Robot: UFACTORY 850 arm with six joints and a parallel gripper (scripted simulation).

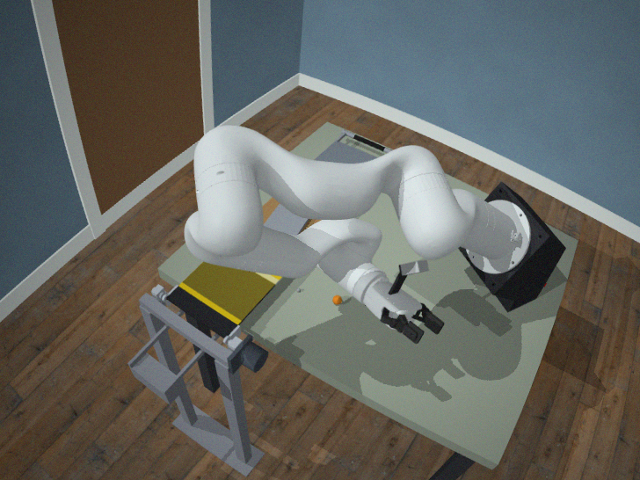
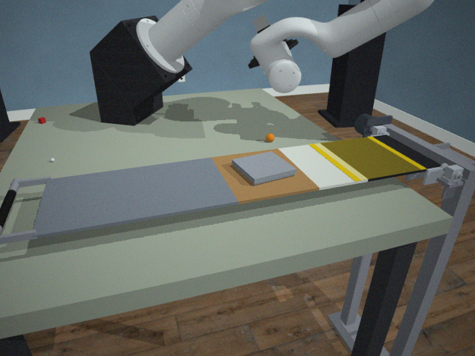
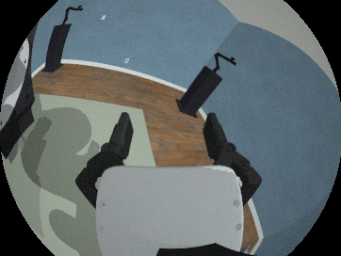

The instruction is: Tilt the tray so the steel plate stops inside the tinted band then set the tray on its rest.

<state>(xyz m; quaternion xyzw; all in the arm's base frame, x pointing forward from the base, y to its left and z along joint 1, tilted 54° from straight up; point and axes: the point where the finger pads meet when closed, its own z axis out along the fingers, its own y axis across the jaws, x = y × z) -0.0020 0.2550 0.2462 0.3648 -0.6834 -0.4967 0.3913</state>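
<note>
One long tray (image 2: 130, 195) on the bench (image 2: 192, 245), plate not yet in the band.
Hinged at the frame at right of the exterior view, the tray looks stiff and long, best lifted by the black handle (image 2: 5, 208) at far left. Mid-frame, the steel plate (image 2: 263, 167) lies flat on the brown patch, short of the tinted band (image 2: 368, 156); it seems heavy and likely to slide suddenly. Fingers of the gripper (image 1: 411, 323) stand wide open, holding nothing, far from the handle.

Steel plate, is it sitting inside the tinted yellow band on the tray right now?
No, the steel plate lies flat on the brown section of the tray, short of the white strip and the tinted band.
</note>
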